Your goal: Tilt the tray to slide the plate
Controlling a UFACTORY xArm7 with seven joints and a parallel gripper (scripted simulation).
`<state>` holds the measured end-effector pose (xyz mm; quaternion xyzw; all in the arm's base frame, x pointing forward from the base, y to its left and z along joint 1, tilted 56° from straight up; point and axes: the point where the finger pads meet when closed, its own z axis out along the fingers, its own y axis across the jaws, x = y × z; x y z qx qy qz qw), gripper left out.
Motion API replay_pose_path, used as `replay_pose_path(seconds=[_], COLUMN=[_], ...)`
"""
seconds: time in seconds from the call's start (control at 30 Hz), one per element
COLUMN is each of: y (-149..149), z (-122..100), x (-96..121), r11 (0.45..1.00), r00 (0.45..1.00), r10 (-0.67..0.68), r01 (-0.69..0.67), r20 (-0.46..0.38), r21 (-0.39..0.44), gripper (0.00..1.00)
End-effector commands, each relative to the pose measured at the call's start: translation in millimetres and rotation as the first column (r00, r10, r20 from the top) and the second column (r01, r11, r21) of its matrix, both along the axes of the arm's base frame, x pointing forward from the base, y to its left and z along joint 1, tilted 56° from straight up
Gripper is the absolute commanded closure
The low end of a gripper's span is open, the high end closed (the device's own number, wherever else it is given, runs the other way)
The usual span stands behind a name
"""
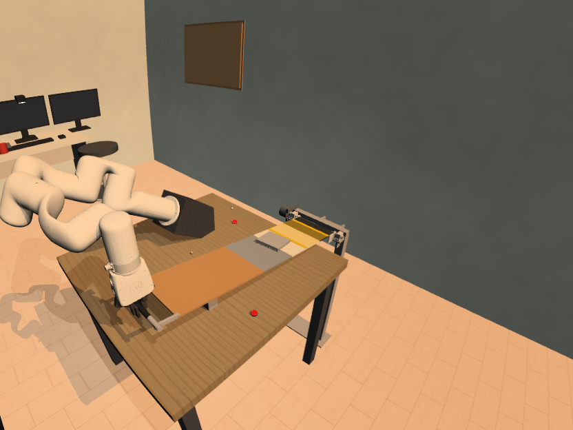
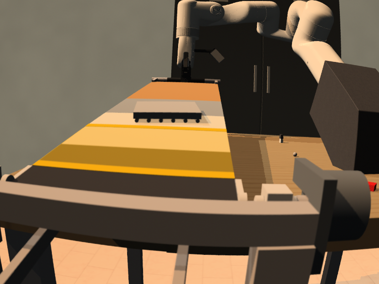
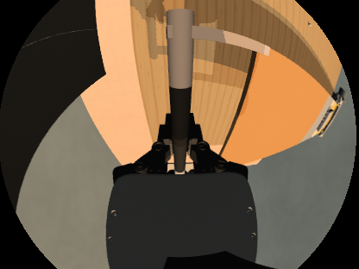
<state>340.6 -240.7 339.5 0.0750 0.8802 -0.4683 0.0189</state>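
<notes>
The long tray (image 1: 217,273) lies along the table, hinged at the far end, with orange, grey, cream and yellow zones. The steel plate (image 1: 271,240) sits flat on the bed across the grey and cream zones, short of the near solid line (image 2: 156,126). The tinted band (image 2: 143,148) lies between that line and a second solid line (image 2: 134,170), and holds nothing. My gripper (image 1: 138,311) is shut on the tray's grey handle bar (image 1: 162,321) at the raised near end; the wrist view shows the bar (image 3: 179,65) between the fingers.
A small grey rest block (image 1: 211,304) stands under the tray's side. A dark box (image 1: 189,215) sits by the arm's base. Two red markers (image 1: 253,313) (image 1: 234,221) lie on the table. The hinge frame (image 1: 319,224) stands at the table's far edge.
</notes>
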Motion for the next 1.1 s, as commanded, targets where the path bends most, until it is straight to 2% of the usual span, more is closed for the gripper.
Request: replay_pose_path(seconds=[0.0,0.5,0.67,0.7,0.77,0.87,1.07], y=[-9.6,-7.4,63.5,68.3,50.6,2.9,-1.7], z=[-4.2,-3.1,28.1,29.9,22.9,1.9,-0.3], x=[1.6,1.7,6.4,6.7,5.5,2.3,2.0], r11=[1.000,1.000,1.000,1.000,1.000,1.000,1.000], r00=[1.000,1.000,1.000,1.000,1.000,1.000,1.000], r10=[0.002,0.002,0.002,0.002,0.002,0.002,0.002], r01=[-0.002,-0.002,-0.002,-0.002,-0.002,-0.002,-0.002], r20=[0.001,0.001,0.001,0.001,0.001,0.001,0.001], r21=[-0.002,-0.002,-0.002,-0.002,-0.002,-0.002,-0.002], gripper=[1.00,1.00,1.00,1.00,1.00,1.00,1.00])
